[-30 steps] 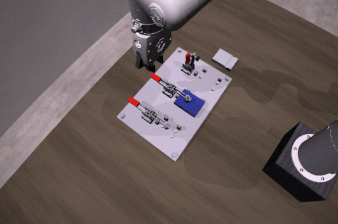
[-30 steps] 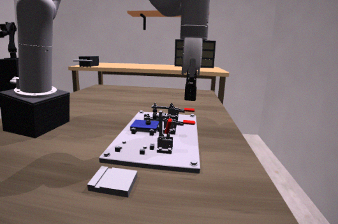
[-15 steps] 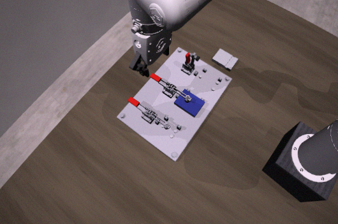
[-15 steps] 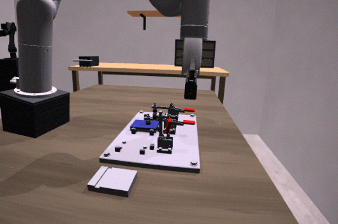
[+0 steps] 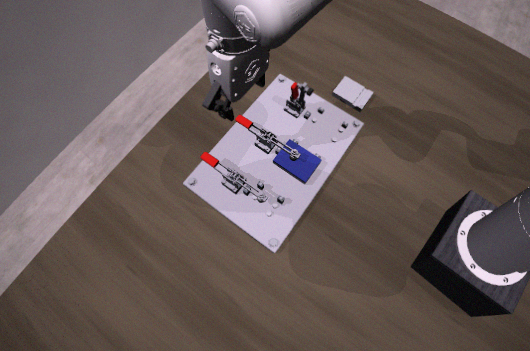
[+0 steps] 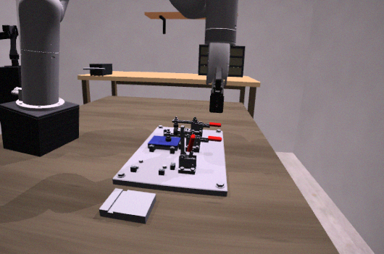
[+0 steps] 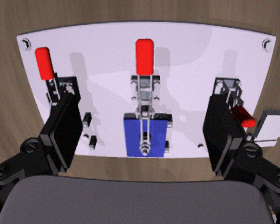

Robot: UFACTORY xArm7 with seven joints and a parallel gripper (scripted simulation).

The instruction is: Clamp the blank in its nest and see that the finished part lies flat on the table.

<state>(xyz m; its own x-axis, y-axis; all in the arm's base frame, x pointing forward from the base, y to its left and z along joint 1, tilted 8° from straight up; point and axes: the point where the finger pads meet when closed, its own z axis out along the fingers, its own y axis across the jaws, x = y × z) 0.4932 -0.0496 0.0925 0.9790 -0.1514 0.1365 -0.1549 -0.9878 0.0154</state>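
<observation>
The blue blank (image 5: 299,159) lies in the middle nest of the grey fixture plate (image 5: 274,155). The middle clamp's arm presses on it and its red handle (image 5: 244,121) lies down flat. It also shows in the wrist view (image 7: 147,135) and in the exterior view (image 6: 164,142). The grey finished part with the milled slot (image 5: 353,93) lies flat on the table beside the plate; it also shows in the exterior view (image 6: 127,205). My gripper (image 5: 218,105) is open and empty, raised above the plate's edge near the middle handle (image 7: 144,56).
A second clamp with its red handle (image 5: 209,159) down stands over an empty nest. A third clamp has its red handle (image 5: 295,91) upright. The arm's black base (image 5: 475,258) stands at the right. A bench (image 6: 168,79) stands behind the table.
</observation>
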